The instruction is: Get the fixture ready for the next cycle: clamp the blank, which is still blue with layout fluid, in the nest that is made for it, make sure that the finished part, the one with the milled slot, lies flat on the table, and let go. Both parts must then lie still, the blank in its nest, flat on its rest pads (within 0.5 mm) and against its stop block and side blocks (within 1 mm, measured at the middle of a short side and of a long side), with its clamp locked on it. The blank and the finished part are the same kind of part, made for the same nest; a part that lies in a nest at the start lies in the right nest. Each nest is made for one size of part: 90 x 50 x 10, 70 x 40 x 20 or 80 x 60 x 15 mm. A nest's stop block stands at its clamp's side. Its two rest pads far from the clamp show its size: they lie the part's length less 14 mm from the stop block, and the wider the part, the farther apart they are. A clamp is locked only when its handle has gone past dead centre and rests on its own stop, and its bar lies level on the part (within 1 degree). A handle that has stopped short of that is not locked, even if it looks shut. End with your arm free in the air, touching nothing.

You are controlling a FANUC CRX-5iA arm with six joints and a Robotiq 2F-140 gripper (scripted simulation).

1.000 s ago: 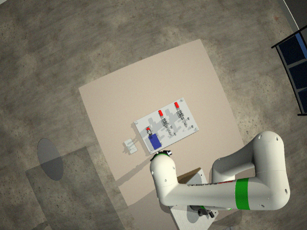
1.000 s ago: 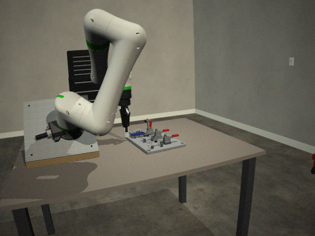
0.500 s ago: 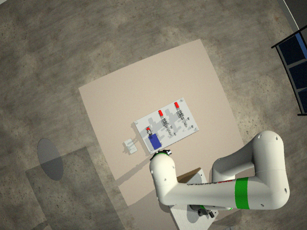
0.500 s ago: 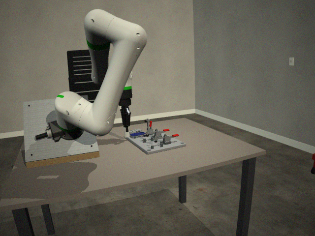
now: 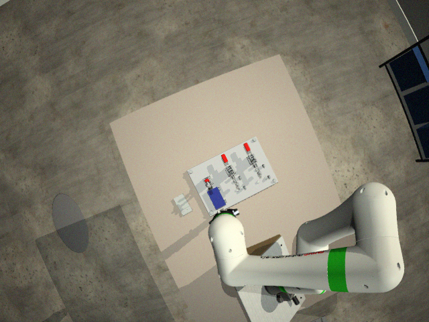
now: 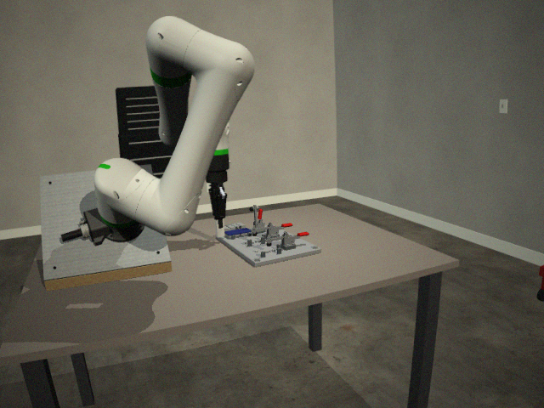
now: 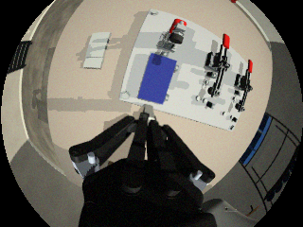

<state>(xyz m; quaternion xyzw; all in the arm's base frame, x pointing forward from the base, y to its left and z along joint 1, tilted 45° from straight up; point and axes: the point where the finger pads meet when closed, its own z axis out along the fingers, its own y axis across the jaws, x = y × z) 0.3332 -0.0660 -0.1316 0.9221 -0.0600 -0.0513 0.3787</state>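
Note:
The blue blank (image 5: 216, 198) lies in the nest at the left end of the grey fixture plate (image 5: 232, 174); it also shows in the wrist view (image 7: 157, 78) and in the side view (image 6: 237, 229). That nest's clamp has its red handle (image 6: 259, 213) standing upright, off the blank. The grey finished part (image 5: 182, 204) with its slot lies flat on the table left of the plate, also in the wrist view (image 7: 97, 49). My gripper (image 7: 147, 111) (image 6: 219, 220) is shut and empty, hovering just off the plate's near edge by the blank.
Two other nests on the plate have clamps with red handles lying down (image 5: 224, 158) (image 5: 247, 147). The robot base stands on a raised board (image 6: 103, 246) at the table's near side. A dark rack (image 5: 410, 93) stands off to the right.

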